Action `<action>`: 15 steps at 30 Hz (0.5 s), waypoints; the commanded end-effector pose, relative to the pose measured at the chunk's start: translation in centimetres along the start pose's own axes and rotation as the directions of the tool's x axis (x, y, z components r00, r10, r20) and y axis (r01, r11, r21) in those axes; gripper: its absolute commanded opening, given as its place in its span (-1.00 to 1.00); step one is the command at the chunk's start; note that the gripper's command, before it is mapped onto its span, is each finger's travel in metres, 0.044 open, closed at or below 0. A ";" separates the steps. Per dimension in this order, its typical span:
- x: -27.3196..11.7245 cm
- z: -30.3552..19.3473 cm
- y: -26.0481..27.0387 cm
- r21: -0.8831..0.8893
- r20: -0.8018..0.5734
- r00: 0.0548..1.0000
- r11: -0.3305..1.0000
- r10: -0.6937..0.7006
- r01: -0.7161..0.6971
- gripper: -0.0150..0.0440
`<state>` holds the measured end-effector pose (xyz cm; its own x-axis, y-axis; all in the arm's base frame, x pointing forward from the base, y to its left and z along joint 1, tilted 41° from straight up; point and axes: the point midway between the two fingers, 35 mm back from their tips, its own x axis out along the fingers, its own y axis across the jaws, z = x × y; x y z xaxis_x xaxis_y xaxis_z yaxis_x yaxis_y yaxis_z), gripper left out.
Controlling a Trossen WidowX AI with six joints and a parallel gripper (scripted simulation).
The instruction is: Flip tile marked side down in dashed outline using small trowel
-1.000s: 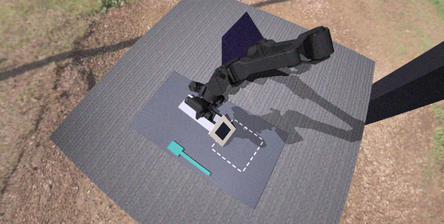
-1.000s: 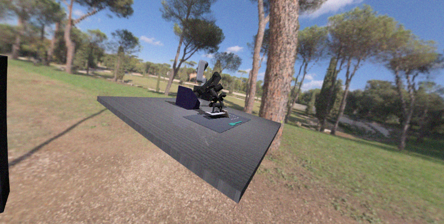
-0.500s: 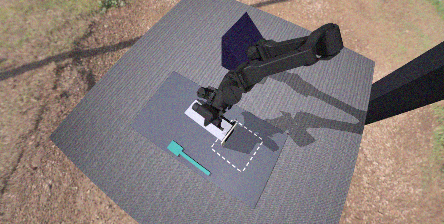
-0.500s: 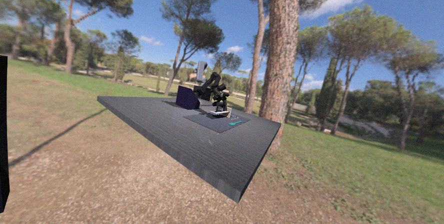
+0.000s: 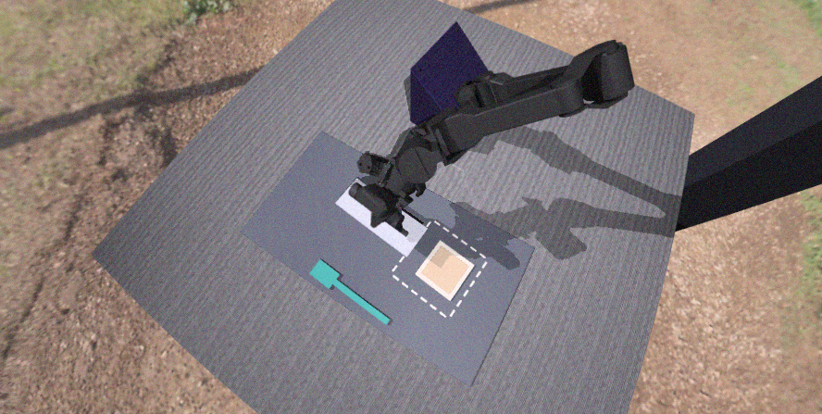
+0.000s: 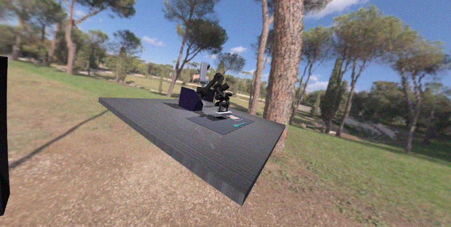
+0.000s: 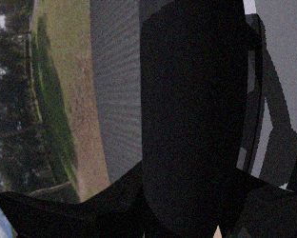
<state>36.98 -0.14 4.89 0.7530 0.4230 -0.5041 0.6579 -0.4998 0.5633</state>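
Note:
The small trowel, with a flat white blade (image 5: 409,243) (image 6: 220,112), hangs a little above the mat (image 5: 299,198) (image 6: 220,127). My gripper (image 5: 409,213) (image 6: 224,106) (image 7: 179,162) is shut on it above the blade; the grip is mostly hidden by the dark fingers. The tile (image 5: 447,275) (image 6: 232,117) lies beyond the blade's right end in the top view, apart from it. It looks flat, inside the dashed outline (image 5: 484,264), with a plain tan face and pale border up. No dark mark shows on it. Part of it is in shadow.
A teal spatula-shaped tool (image 5: 325,274) (image 6: 238,125) lies on the mat's near side in the top view. A dark navy block (image 5: 442,77) (image 6: 189,99) stands on the table (image 5: 230,181) beside the arm. A dark shape fills the middle of the wrist view.

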 end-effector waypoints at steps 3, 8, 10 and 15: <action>-1.1 2.8 1.6 -0.010 0.000 1.000 1.000 0.020 -0.020 -0.49; -1.3 3.1 1.7 -0.010 -0.001 1.000 1.000 0.021 -0.021 -0.49; -1.3 3.1 1.7 -0.010 -0.001 1.000 1.000 0.021 -0.021 -0.49; -1.3 3.1 1.7 -0.010 -0.001 1.000 1.000 0.021 -0.021 -0.49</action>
<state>36.86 -3.51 4.19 0.7588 0.4194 -0.4983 0.6511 -0.5055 0.5662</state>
